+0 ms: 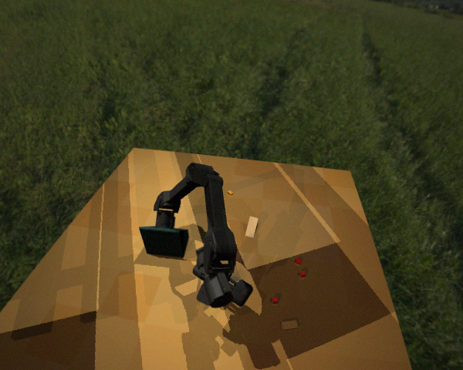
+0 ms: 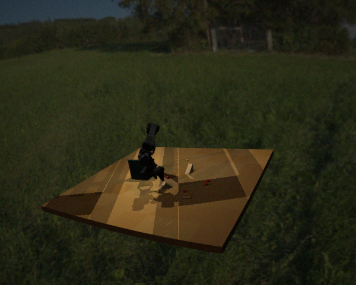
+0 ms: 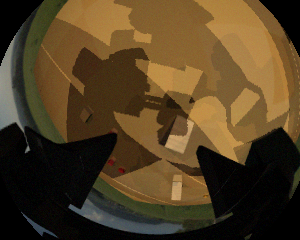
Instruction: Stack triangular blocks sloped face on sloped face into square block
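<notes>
The open end effector [image 1: 224,296] [image 2: 160,174] [image 3: 158,144], holding nothing, is over one triangular block [image 2: 162,184] [image 3: 181,142]; contact is hard to judge. The other pale block [image 1: 251,227] [image 2: 188,169] [image 3: 176,187] sits apart on the counter [image 1: 315,210] [image 2: 202,221] [image 3: 200,45]

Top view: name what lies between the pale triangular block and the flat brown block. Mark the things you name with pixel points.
A red cube [image 1: 275,300] [image 2: 184,190], nearer the flat brown block [image 1: 289,324] [image 2: 186,197] [image 3: 86,115]; the top view shows it.
</notes>
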You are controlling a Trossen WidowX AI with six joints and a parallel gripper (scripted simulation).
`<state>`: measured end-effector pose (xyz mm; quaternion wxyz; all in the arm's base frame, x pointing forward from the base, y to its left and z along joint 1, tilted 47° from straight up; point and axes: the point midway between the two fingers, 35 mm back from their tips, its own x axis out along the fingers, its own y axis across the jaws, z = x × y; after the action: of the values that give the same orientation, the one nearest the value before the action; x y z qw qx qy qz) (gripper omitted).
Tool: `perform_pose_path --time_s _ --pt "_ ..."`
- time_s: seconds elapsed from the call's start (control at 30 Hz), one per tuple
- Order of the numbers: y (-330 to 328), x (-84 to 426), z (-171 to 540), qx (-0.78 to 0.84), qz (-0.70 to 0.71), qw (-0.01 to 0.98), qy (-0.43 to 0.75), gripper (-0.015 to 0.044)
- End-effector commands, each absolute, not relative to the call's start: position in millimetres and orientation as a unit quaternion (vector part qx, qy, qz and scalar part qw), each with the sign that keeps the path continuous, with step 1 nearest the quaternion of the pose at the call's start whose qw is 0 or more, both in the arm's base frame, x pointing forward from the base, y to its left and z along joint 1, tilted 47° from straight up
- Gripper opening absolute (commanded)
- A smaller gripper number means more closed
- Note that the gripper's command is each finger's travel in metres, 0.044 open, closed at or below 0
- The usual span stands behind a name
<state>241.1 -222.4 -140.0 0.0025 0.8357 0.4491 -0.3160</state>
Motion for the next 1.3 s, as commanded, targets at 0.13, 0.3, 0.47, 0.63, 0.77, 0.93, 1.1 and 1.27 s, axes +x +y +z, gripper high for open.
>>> perform_pose_path --time_s 0.13,0.3,0.47,0.63,0.77,0.93,1.1,1.27 --pt "-207 182 -142 0.876 -0.177 -0.209 0.397 0.044" --pt "-207 182 -142 0.876 -0.177 -0.209 0.397 0.044" --pt "-206 183 -143 0.876 -0.177 -0.209 0.397 0.044" --pt "-182 210 -152 0.876 -0.179 -0.209 0.396 0.044" --pt "-157 231 -158 0.876 -0.177 -0.209 0.396 0.044" --pt "-135 247 -161 0.876 -0.172 -0.211 0.399 0.044" --pt "-135 247 -161 0.876 -0.172 -0.211 0.399 0.044" --pt "-135 248 -161 0.876 -0.172 -0.211 0.399 0.044"
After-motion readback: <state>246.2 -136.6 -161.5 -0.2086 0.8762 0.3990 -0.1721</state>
